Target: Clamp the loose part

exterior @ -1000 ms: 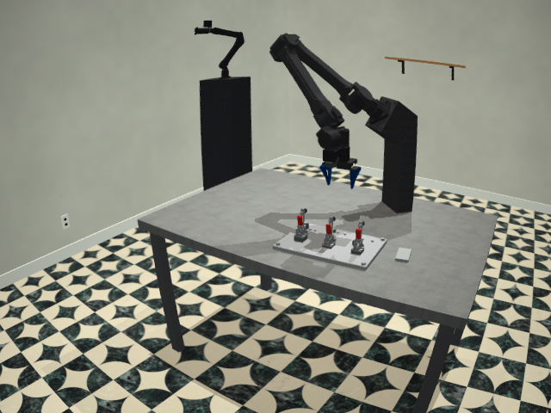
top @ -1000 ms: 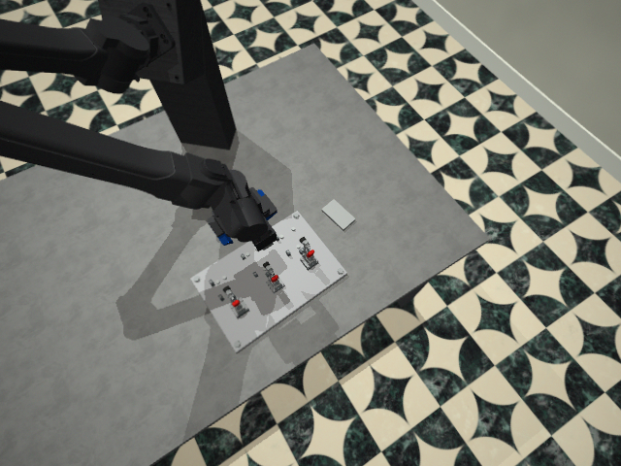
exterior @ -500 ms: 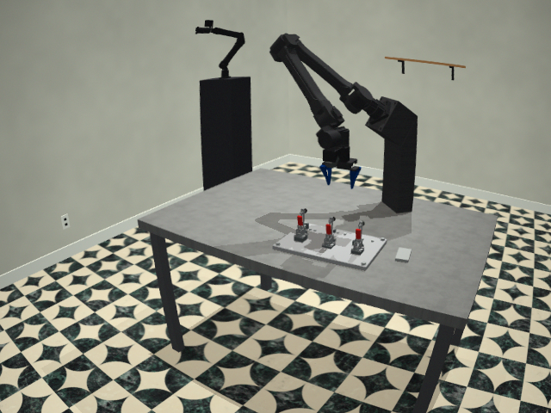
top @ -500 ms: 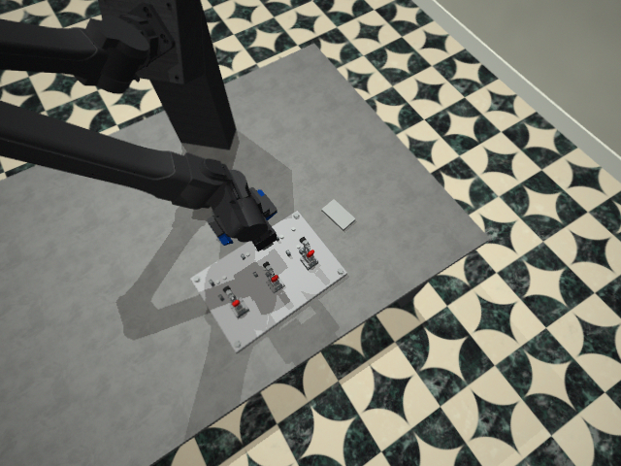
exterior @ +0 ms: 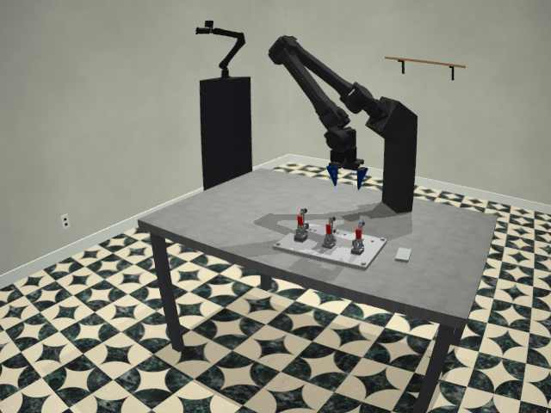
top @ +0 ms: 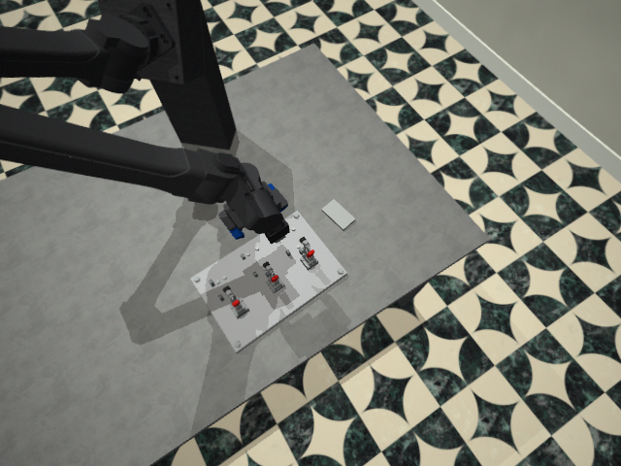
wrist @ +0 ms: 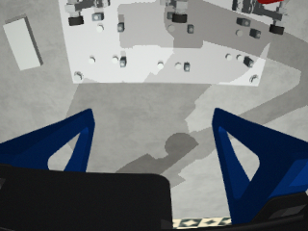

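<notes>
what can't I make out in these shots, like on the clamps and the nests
- Clamps' upper parts: cut off by the wrist view's top edge.
- Red handle: only a sliver shows there, same edge.
- Pad heights: too small in the top view.
- Plate edge under the end effector: partly hidden by it, top view.
- Loose part's underside: face down, every view.
</notes>
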`<state>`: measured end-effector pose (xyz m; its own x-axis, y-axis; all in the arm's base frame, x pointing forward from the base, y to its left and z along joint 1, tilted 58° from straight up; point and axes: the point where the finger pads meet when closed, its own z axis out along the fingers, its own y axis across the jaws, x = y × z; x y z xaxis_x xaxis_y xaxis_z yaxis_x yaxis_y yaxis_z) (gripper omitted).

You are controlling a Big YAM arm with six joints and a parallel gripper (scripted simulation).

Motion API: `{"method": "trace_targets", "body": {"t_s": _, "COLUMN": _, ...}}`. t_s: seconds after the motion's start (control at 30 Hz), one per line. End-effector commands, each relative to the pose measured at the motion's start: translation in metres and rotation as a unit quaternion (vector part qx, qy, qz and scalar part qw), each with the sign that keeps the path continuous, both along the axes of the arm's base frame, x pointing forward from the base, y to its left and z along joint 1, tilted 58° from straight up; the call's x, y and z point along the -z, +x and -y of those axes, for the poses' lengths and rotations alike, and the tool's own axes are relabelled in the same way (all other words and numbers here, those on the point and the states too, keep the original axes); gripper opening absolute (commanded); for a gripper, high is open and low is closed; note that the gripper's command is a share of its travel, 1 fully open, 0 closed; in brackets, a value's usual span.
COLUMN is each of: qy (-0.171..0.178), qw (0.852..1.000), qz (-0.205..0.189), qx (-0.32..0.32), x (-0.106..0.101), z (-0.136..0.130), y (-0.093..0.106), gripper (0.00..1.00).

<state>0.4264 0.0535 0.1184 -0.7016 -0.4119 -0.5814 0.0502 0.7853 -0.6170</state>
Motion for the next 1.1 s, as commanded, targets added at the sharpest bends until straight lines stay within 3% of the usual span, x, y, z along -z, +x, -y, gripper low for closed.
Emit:
{"method": "trace_targets", "body": {"t_s": 0.0, "qy": 0.009, "qw": 1.0, "qz": 0.012, "qx": 0.001, "x": 0.003, "z": -0.014, "y": 0.006, "gripper": 0.92}}
{"method": "trace_targets", "body": {"t_s": 0.43, "qy": 0.003, "qw": 1.0, "qz": 0.001, "qx": -0.001, "x": 0.059, "z": -0.087, "y": 0.009, "gripper": 0.92}}
{"method": "trace_targets", "body": {"t_s": 0.5, "qy": 0.003, "qw": 1.0, "qz": 0.001, "qx": -0.001, "x": 0.059, "z": -0.087, "y": 0.009, "gripper": 0.92}}
{"method": "trace_targets", "body": {"t_s": 0.93, "qy": 0.003, "qw": 1.0, "qz": 0.003, "qx": -0.003, "x": 0.116, "z": -0.168, "y": 0.016, "gripper": 0.92}}
{"method": "trace_targets", "body": {"t_s": 1.07, "qy": 0.003, "qw": 1.0, "qz": 0.003, "qx": -0.003, "x": 0.122, "z": -0.177, "y": 0.017, "gripper": 0.92}}
